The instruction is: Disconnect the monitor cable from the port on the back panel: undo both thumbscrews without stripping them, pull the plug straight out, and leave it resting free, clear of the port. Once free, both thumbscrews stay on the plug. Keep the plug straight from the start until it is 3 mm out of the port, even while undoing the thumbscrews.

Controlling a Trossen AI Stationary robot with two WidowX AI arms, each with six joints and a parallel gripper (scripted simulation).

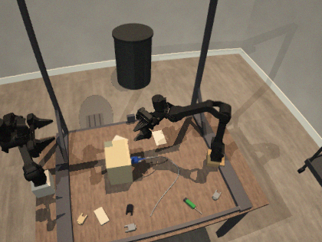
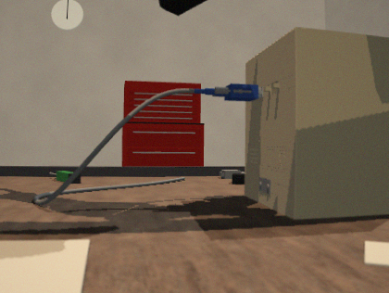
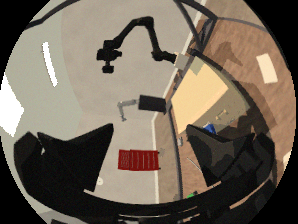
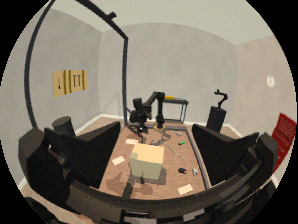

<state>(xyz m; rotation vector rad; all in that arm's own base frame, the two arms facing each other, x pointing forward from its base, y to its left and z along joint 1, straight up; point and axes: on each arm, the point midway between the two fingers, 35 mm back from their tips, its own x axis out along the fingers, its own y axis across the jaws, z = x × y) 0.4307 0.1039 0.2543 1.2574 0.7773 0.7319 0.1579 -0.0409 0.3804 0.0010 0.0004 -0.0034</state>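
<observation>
The blue plug (image 1: 134,159) (image 2: 243,94) (image 3: 209,129) sits level at the back panel of the beige box (image 1: 119,165) (image 2: 333,162) (image 4: 146,169). A narrow pale strip shows between plug and panel. A grey thumbscrew (image 2: 221,91) shows at the plug's rear; the other cannot be made out. The grey cable (image 1: 179,174) (image 2: 106,139) droops from the plug to the table. My left gripper (image 1: 139,126) (image 3: 151,128) is open and empty, in the air above and behind the plug, apart from it. My right gripper (image 1: 53,130) is open and empty, beyond the box's far side.
A green screwdriver (image 1: 189,203), a black connector (image 1: 129,209) and grey connectors (image 1: 130,227) (image 1: 216,194) lie on the table. A pale card (image 1: 159,137) lies below the left gripper; another card (image 1: 101,215) lies near the front. Dark frame posts (image 1: 203,53) (image 1: 40,61) rise at the table's sides.
</observation>
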